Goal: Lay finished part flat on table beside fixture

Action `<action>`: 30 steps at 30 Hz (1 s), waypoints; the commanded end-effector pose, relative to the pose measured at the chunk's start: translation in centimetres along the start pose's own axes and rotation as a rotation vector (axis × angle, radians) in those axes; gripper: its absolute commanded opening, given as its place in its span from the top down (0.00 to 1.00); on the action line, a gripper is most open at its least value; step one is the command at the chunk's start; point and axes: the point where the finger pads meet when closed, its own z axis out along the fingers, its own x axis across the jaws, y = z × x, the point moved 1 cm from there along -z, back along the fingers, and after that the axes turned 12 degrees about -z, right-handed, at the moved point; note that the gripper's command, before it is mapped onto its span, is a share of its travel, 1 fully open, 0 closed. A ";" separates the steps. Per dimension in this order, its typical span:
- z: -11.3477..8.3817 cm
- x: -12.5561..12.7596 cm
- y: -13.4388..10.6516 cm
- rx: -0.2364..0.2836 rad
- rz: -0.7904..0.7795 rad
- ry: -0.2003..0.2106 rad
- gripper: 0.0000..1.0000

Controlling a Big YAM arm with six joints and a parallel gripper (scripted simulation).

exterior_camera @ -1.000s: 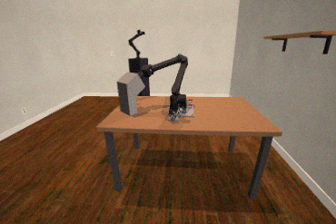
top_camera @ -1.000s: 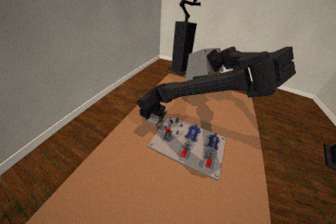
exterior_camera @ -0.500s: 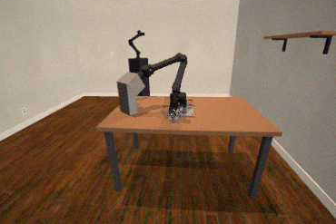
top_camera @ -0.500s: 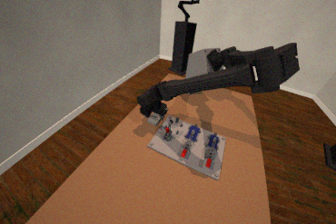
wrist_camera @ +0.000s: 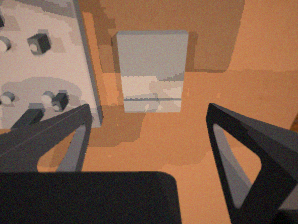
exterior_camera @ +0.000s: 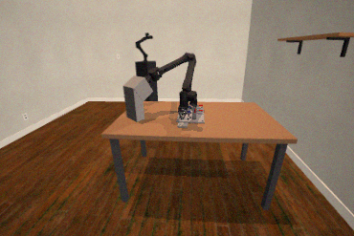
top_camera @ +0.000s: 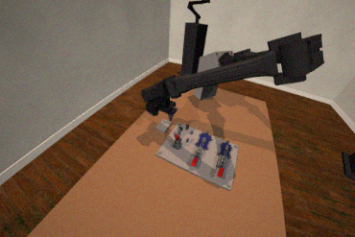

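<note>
Slotted block (top_camera: 164, 125) (exterior_camera: 183, 124) (wrist_camera: 153, 55) sits flat on the counter (top_camera: 144, 186) (exterior_camera: 239, 118) (wrist_camera: 150, 155), out of the fixture, so I judge the job all but finished. Nearest in my wrist view, the hand (top_camera: 173, 114) (exterior_camera: 186, 113) (wrist_camera: 149, 111) has its fingers well apart with nothing between them. The block lies straight ahead of the palm, nearly centred across the gap, its slightly longer side running away from me and its slot crossing the end nearer the palm. With just one arm here, no other hand is in question. I read the coming move as a plain backing off, upward along that same line; drifting sideways could let a finger nudge the block or catch a post on the fixture.

Just left of the block in that view is the fixture (top_camera: 162, 154) (exterior_camera: 198, 120) (wrist_camera: 65, 70), a narrow strip of wood separating the two. From the top view, both are close to the counter's left edge, the block nearer to it, on the side of the fixture facing the far left corner. Farther across the plate, the two blue blanks (top_camera: 204, 140) look seated behind their red-handled clamps (top_camera: 195, 161), and I would leave them alone.
</note>
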 end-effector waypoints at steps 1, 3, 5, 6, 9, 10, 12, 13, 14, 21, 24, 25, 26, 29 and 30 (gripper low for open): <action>-3.0 -0.9 1.0 -0.027 -0.032 -0.023 0.15; -3.5 -1.0 1.0 -0.027 -0.033 -0.024 0.15; -3.9 -1.0 1.0 -0.027 -0.034 -0.024 0.15; -3.9 -1.0 1.0 -0.027 -0.034 -0.024 0.15; -3.9 -1.2 0.5 -0.021 -0.022 -0.021 0.15; -4.2 -1.1 0.8 -0.024 -0.028 -0.023 0.15; -4.5 -1.0 1.0 -0.027 -0.034 -0.025 0.15; -4.6 -1.0 1.0 -0.027 -0.034 -0.025 0.15; -4.6 -1.0 1.0 -0.027 -0.034 -0.025 0.15; -4.5 -1.1 0.8 -0.026 -0.031 -0.025 0.15; -4.5 -1.1 0.8 -0.026 -0.031 -0.025 0.15; -4.5 -1.1 0.8 -0.026 -0.023 -0.024 0.15; -4.5 -1.1 0.8 -0.027 -0.021 -0.025 0.15; -4.6 -1.2 0.8 -0.028 -0.018 -0.026 0.15; -4.6 -1.3 0.8 -0.029 -0.017 -0.026 0.15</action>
